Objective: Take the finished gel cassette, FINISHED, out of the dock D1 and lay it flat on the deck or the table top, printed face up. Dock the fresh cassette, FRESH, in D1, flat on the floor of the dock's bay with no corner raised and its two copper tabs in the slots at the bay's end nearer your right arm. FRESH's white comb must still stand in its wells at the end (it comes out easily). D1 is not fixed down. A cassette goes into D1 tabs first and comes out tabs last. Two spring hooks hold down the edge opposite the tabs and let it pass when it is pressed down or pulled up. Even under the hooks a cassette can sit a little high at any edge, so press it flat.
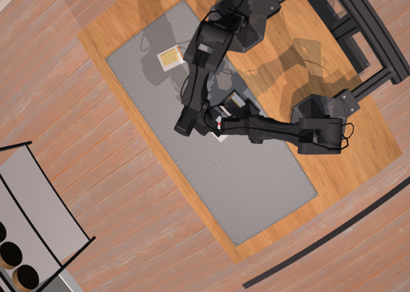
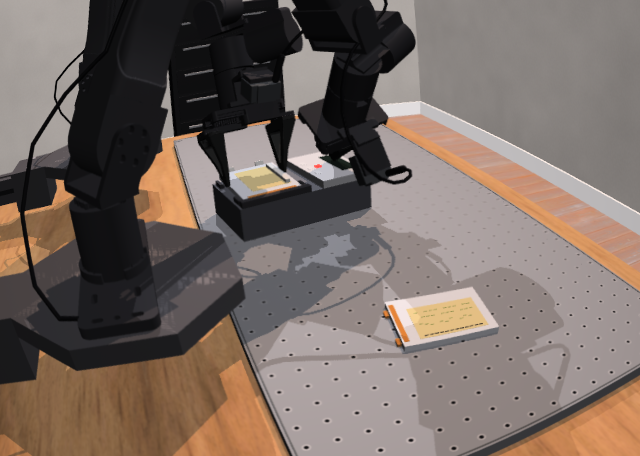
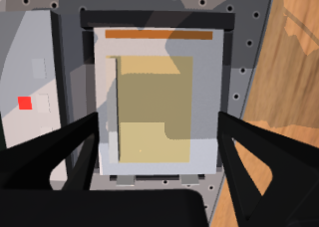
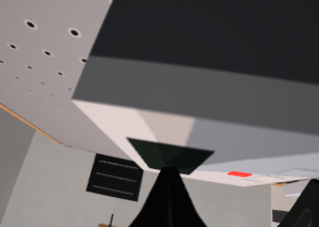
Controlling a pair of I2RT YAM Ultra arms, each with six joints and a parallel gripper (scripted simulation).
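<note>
FINISHED [image 1: 170,59] [image 2: 449,318] lies flat on the deck, printed face up. The dock D1 [image 2: 305,208] [image 3: 157,20] holds FRESH [image 1: 236,99] [image 2: 261,178] [image 3: 204,108] in its bay, copper bar toward the black end wall. The white comb [image 2: 278,172] [image 3: 113,113] stands along one side of the gel. Two pale hooks show just outside FRESH's opposite edge. Whether that edge is fully down is unclear. My left gripper [image 2: 255,176] [image 3: 159,119] is shut on FRESH, across its two sides. My right gripper [image 2: 336,157] [image 4: 169,175] is shut and empty, its tip at the dock's dark screen.
The dock's white panel [image 1: 221,137] [image 3: 35,83] [image 4: 105,114] with a lit red square lies beside the bay, under both arms. The perforated deck [image 1: 251,183] [image 2: 336,420] surrounds the dock. Both arms are close together over the dock.
</note>
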